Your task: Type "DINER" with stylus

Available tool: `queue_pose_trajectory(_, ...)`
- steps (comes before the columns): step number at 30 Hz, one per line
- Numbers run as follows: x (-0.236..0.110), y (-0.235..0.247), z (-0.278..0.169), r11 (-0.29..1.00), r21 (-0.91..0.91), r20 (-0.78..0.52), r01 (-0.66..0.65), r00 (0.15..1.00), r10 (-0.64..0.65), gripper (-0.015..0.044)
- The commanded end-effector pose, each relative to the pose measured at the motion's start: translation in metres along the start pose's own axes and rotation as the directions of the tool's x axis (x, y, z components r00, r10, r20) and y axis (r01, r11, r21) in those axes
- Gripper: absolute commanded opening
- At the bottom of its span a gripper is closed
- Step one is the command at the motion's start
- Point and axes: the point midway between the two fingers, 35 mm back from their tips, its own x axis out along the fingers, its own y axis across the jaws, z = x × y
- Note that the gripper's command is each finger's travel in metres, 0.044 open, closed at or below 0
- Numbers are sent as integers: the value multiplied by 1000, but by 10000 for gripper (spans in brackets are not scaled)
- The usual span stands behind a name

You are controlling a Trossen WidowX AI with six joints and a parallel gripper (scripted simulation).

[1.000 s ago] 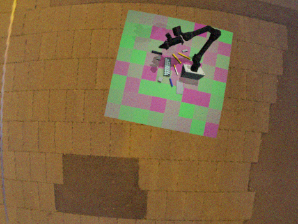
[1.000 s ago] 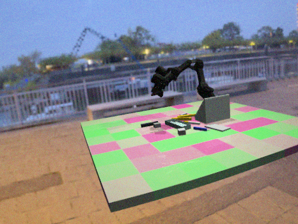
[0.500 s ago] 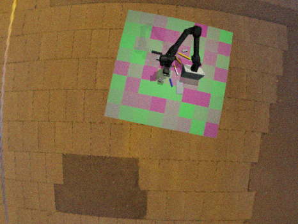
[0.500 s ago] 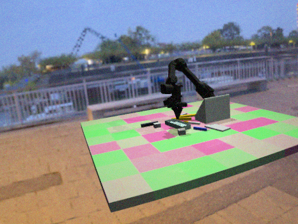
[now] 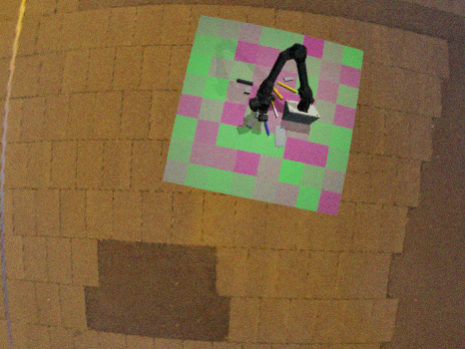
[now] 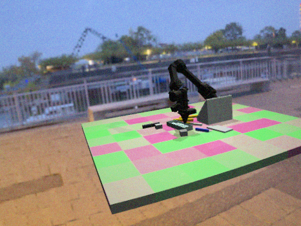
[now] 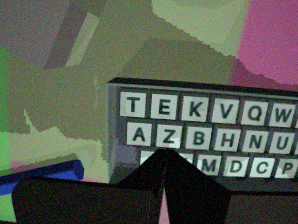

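Observation:
The dark keyboard (image 6: pixel 177 124) (image 7: pixel 210 125) lies on the chequered platform (image 6: pixel 181 155) (image 5: pixel 220 170). Its white keys show mixed-up letters in the wrist view. My gripper (image 5: pixel 260 116) (image 6: pixel 185 122) (image 7: pixel 164 156) is shut, with the fingertips together and nothing visible between them. It hangs low over the keyboard's near rows, just below the Z key (image 7: pixel 169 138). A blue pen-like stick (image 7: pixel 45 172) (image 5: pixel 266 130) (image 6: pixel 202 130) lies on the platform beside the keyboard. Yellow sticks (image 5: pixel 286 87) (image 6: pixel 185 119) and a white one (image 5: pixel 274 111) lie near the arm's base. I cannot tell which is the stylus.
A grey wedge block (image 6: pixel 216 110) (image 5: pixel 299 112) stands at the arm's base. A flat grey slab (image 6: pixel 220 128) (image 5: pixel 280 136), a black bar (image 6: pixel 148 125) (image 5: pixel 243 81) and small grey cubes (image 6: pixel 183 132) (image 6: pixel 158 126) lie around the keyboard.

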Motion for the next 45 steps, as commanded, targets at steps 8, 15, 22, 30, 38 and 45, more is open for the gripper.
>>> queue_pose_trajectory(8, -1, -68, 2, 1000, 4, 2, 9, 1000, -9, 0)
queue_pose_trajectory(15, -1, -68, 2, 1000, 4, 2, 9, 1000, -9, 0)
queue_pose_trajectory(22, -1, -111, 4, 1000, 4, 3, 7, 1000, -7, 0)
queue_pose_trajectory(30, -1, -137, 1, 1000, 4, 2, 12, 1000, -12, 0)
queue_pose_trajectory(38, -1, -114, -23, 1000, 3, 1, 11, 1000, -11, 0)
queue_pose_trajectory(45, -1, -108, -30, 1000, 2, 1, 11, 1000, -11, 0)
